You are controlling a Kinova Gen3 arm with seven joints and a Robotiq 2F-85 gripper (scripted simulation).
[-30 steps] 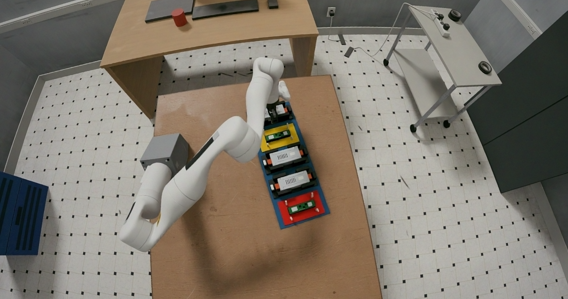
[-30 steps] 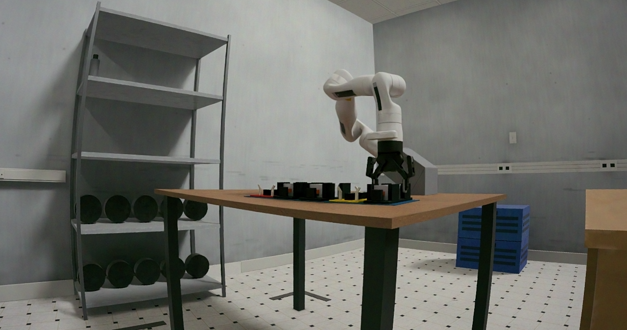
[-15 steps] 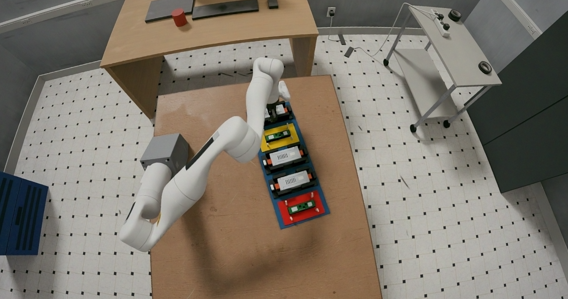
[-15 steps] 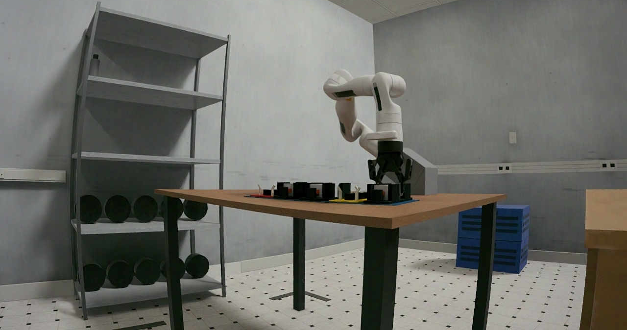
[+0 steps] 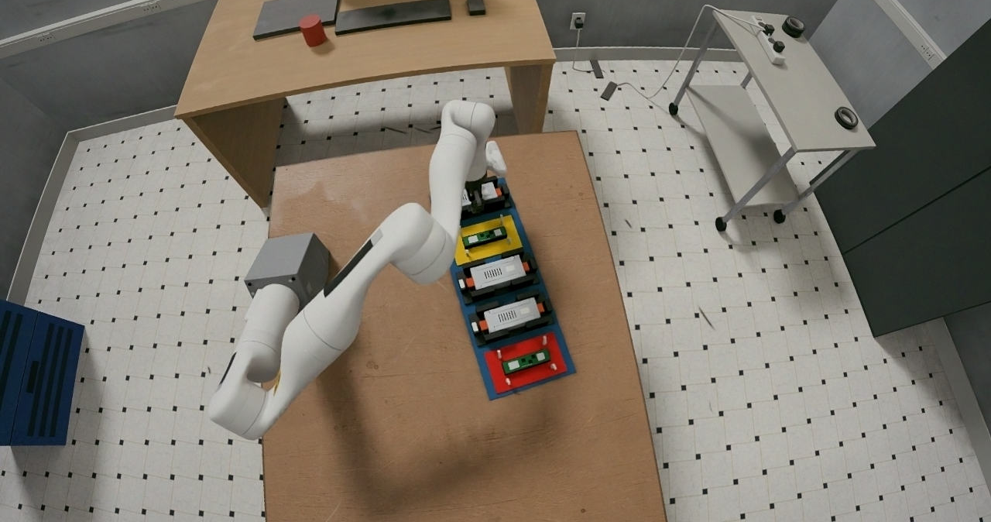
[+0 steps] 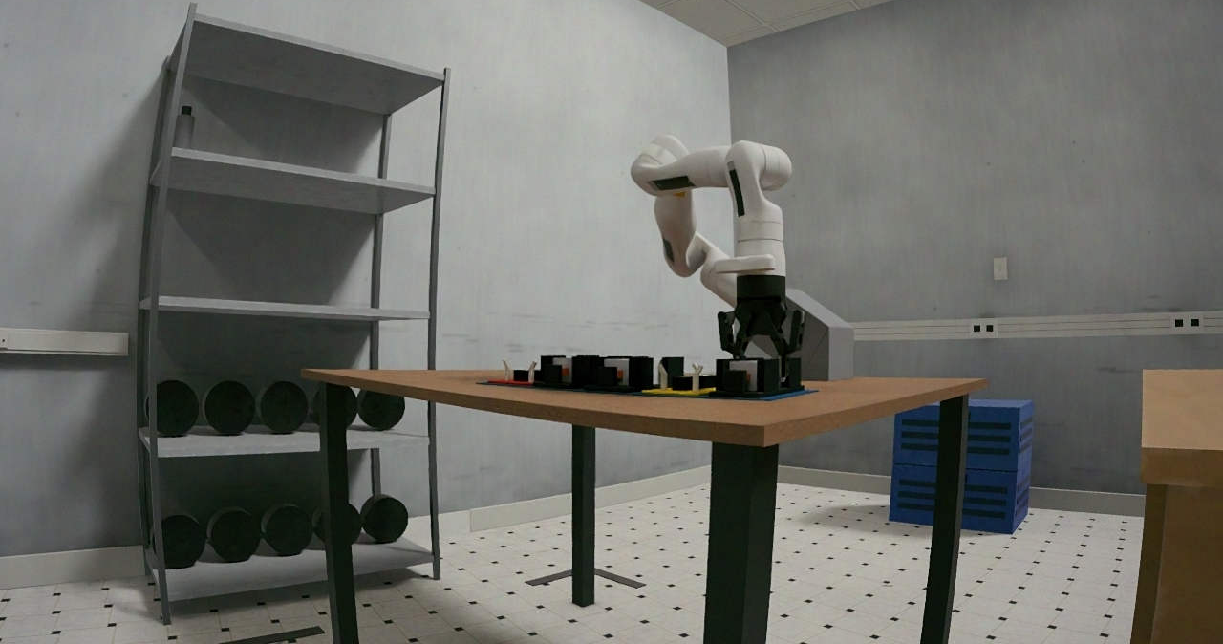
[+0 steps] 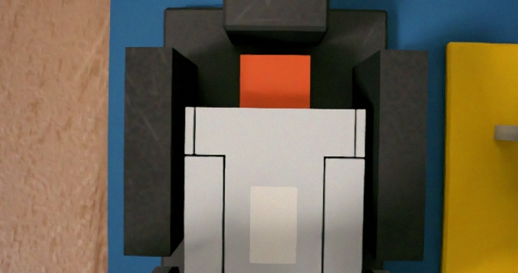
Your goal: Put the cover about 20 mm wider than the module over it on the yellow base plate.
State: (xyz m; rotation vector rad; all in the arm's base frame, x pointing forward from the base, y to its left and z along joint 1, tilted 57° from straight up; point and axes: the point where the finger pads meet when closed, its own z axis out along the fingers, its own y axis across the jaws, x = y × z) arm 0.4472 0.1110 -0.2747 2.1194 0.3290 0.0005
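So the pincer (image 5: 478, 200) (image 6: 761, 357) (image 7: 270, 270) is down over the pale cover (image 5: 488, 190) (image 6: 752, 374) (image 7: 273, 143) in the holder just beside the yellow plate (image 5: 495, 249) (image 6: 675, 391) (image 7: 473, 164), on the desk side, fingers partway apart around it, but honestly can't tell if they're gripping it. The green module (image 5: 485, 236) on that plate is still uncovered, and the other two covers (image 5: 497, 272) sit in their holders on its opposite side, all on the same tabletop (image 5: 416, 394) (image 6: 598, 400).

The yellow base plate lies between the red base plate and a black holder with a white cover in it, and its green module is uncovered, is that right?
Not quite: the top view shows the yellow base plate between two black holders. Its green module is uncovered.
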